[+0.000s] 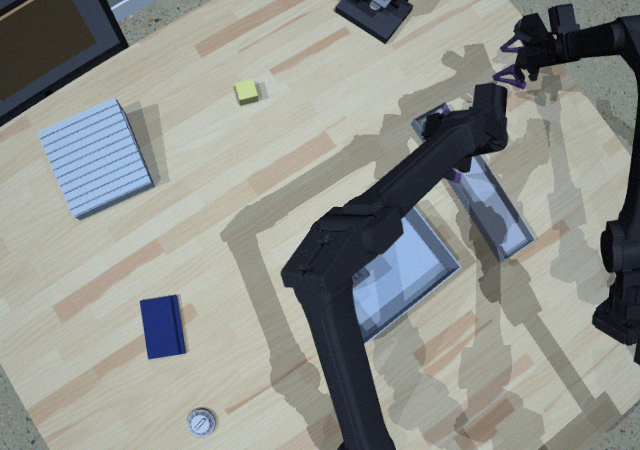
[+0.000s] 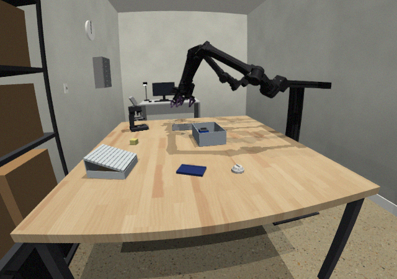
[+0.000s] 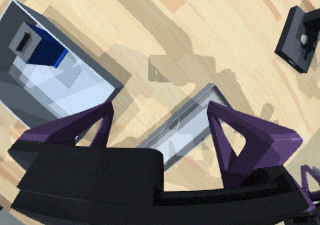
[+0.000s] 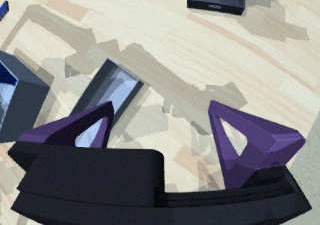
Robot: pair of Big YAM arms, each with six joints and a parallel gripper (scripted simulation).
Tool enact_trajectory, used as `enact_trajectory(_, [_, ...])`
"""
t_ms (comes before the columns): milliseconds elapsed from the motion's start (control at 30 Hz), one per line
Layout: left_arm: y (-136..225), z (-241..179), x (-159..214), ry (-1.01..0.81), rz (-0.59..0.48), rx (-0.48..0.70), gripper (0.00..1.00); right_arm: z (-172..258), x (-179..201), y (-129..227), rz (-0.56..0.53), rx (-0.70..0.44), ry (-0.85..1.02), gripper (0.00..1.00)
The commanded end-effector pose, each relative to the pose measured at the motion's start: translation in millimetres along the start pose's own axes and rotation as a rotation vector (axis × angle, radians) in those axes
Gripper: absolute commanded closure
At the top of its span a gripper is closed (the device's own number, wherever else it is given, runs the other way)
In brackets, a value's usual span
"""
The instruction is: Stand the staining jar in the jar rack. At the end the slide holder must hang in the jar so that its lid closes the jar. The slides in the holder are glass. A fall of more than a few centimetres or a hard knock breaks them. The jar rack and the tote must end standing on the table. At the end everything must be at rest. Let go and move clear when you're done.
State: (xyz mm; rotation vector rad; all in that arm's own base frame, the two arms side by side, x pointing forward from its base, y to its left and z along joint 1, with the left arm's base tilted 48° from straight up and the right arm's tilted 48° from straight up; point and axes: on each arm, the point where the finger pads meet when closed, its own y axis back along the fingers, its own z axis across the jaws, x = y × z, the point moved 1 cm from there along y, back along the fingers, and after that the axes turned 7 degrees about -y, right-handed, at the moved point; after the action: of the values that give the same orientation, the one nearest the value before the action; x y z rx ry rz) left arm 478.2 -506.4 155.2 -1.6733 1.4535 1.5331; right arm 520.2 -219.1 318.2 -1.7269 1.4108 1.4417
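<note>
The staining jar (image 2: 203, 131) (image 3: 45, 49) is dark blue and appears upright in the grey-blue tote (image 1: 436, 241) (image 2: 213, 139) (image 3: 65, 85) (image 4: 27, 102). A grey lid with a black handle (image 3: 24, 41) is on its top, apparently the slide holder's; the slides are hidden. The left arm hides the jar in the top view. The long, shallow jar rack (image 1: 519, 246) (image 3: 185, 130) (image 4: 117, 92) stands beside the tote. My left gripper (image 1: 451, 144) (image 3: 160, 106) is open and empty, high above the rack. My right gripper (image 1: 498, 63) (image 4: 161, 105) is open and empty, high beyond the rack's end.
A microscope (image 1: 379, 8) (image 2: 138, 128) (image 3: 295, 45) (image 4: 216, 0) stands at the table's edge. A yellow block (image 1: 246, 91) (image 2: 133, 141), a ribbed slanted box (image 1: 95, 158) (image 2: 110, 157), a blue book (image 1: 162, 326) (image 2: 191, 170) and a round dial (image 1: 201, 422) (image 2: 237, 168) lie farther from the rack.
</note>
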Motion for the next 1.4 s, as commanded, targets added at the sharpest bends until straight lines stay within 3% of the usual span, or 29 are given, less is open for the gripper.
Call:
enact_trajectory(0, [11.6, -8.3, -8.2, 0.018, -0.002, 0.020, 0.00, -4.5, -9.4, 5.0, -0.012, 0.011, 0.024, 0.00])
enact_trajectory(567, [11.6, -8.3, -8.2, 0.018, -0.002, 0.020, 0.00, -4.5, -9.4, 5.0, -0.012, 0.011, 0.024, 0.00])
enact_trajectory(667, [-4.0, 3.1, -29.2, -0.059, 0.002, -0.007, 0.00, 5.6, -0.6, -7.2, -0.006, -0.005, -0.004, 0.00])
enact_trajectory(1033, [-52.7, 58.9, -103.8, -0.357, 0.223, -0.007, 0.00, 75.7, 63.2, -57.0, 0.168, 0.013, -0.102, 0.00])
enact_trajectory(1100, [-52.7, 58.9, -103.8, -0.357, 0.223, -0.007, 0.00, 75.7, 63.2, -57.0, 0.168, 0.013, -0.102, 0.00])
enact_trajectory(1367, [-71.2, 104.3, -145.5, -0.508, 0.368, 0.054, 0.00, 156.8, 123.0, -69.5, 0.342, -0.005, -0.169, 0.00])
